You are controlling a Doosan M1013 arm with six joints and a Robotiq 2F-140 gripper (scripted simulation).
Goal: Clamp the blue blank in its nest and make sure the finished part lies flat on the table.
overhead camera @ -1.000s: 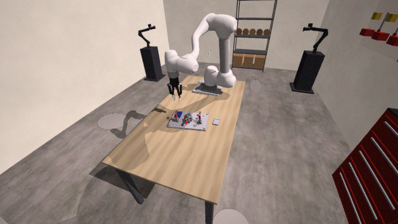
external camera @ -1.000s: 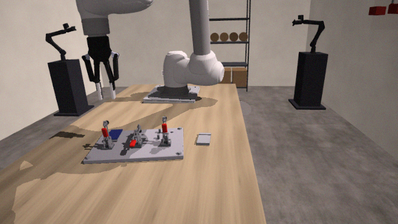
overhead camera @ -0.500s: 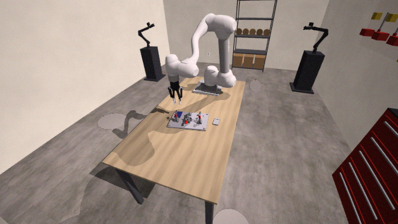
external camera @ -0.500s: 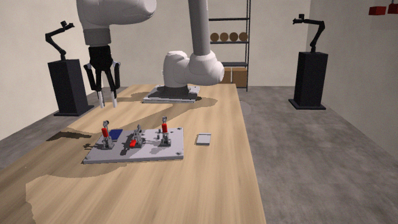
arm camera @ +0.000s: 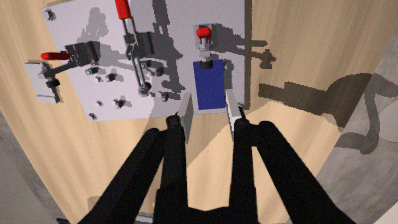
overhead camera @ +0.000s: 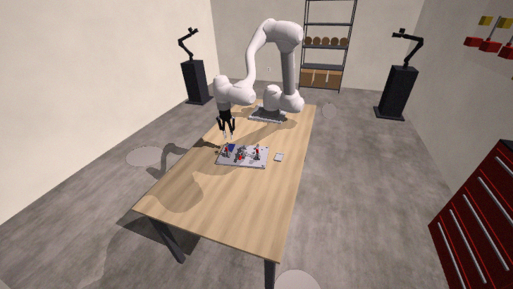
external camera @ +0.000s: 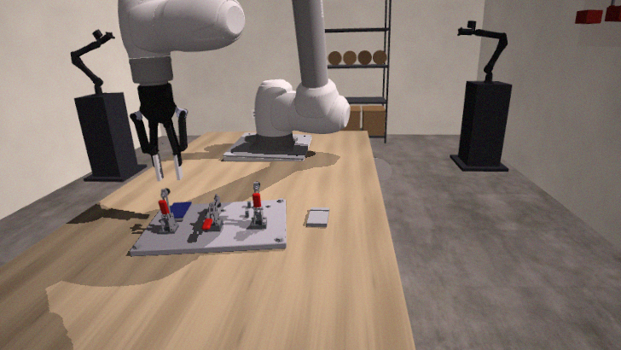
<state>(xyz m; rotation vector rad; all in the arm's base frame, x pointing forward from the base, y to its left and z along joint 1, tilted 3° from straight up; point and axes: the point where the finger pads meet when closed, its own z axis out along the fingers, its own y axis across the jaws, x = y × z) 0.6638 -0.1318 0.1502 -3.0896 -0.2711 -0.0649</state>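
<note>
The blue blank [external camera: 180, 209] lies in the left nest of the grey fixture plate [external camera: 212, 228], behind a clamp whose red handle [external camera: 164, 207] stands upright. In the wrist view the blank [arm camera: 209, 85] lies just ahead of my fingertips. The grey finished part [external camera: 317, 217] lies flat on the table, right of the plate and apart from it; its slot is too small to see. My gripper [external camera: 167, 172] hangs above the table behind the plate's left end. Its fingers point down, stand partly apart and hold nothing.
The middle clamp's red handle [external camera: 207, 224] lies low and the right clamp's handle [external camera: 257, 200] stands upright; both their nests look empty. The robot base [external camera: 269, 148] stands at the table's far end. The table's left edge is near the gripper.
</note>
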